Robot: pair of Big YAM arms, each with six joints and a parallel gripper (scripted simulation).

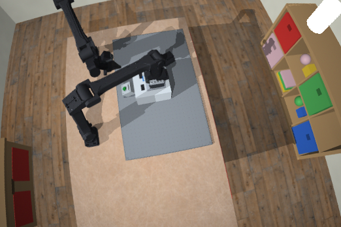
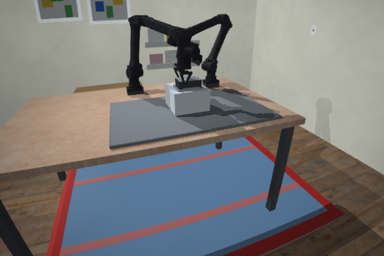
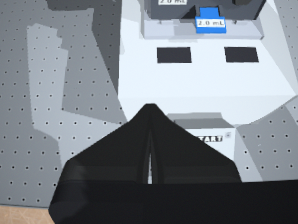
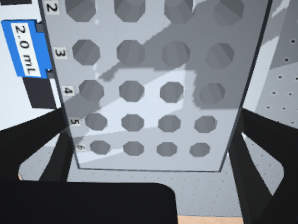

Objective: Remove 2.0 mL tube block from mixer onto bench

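A: R grip first?
B: Right fingers [image 1: 157, 79] [image 2: 184, 82] stand wide, clamped on the dark-grey rectangular block with a pale, holed top [image 1: 157, 85] [image 2: 188, 84] [image 3: 180, 11] [image 4: 152, 107]. It's on top of the white boxy mixer [image 1: 163, 96] [image 2: 191, 101] [image 3: 140, 80], seemingly seated, no clear tilt.
A: And L?
B: Left fingers [image 1: 117, 66] are pressed together, nothing between, short of the blue plastic lever marked "2.0 mL" [image 3: 210, 25] [image 4: 25, 47] at the block's front. No contact w/ it.
A: So which step?
B: Prob. the release: block gripped, lever not yet held down. Next, L tip goes over the lever & presses; R then lifts the front edge, tilts back, draws fwd & up. Pulling before the tilt could drag the mixer along the worktop [image 1: 147, 183] [image 2: 66, 115].
A: What's hard to see?
B: Back lip: hidden. L wrist view cuts off most of the block; R wrist view crops its row-1 end. L fingertips can't be made out in the ext. view. "START" label's partly covered by L fingers.
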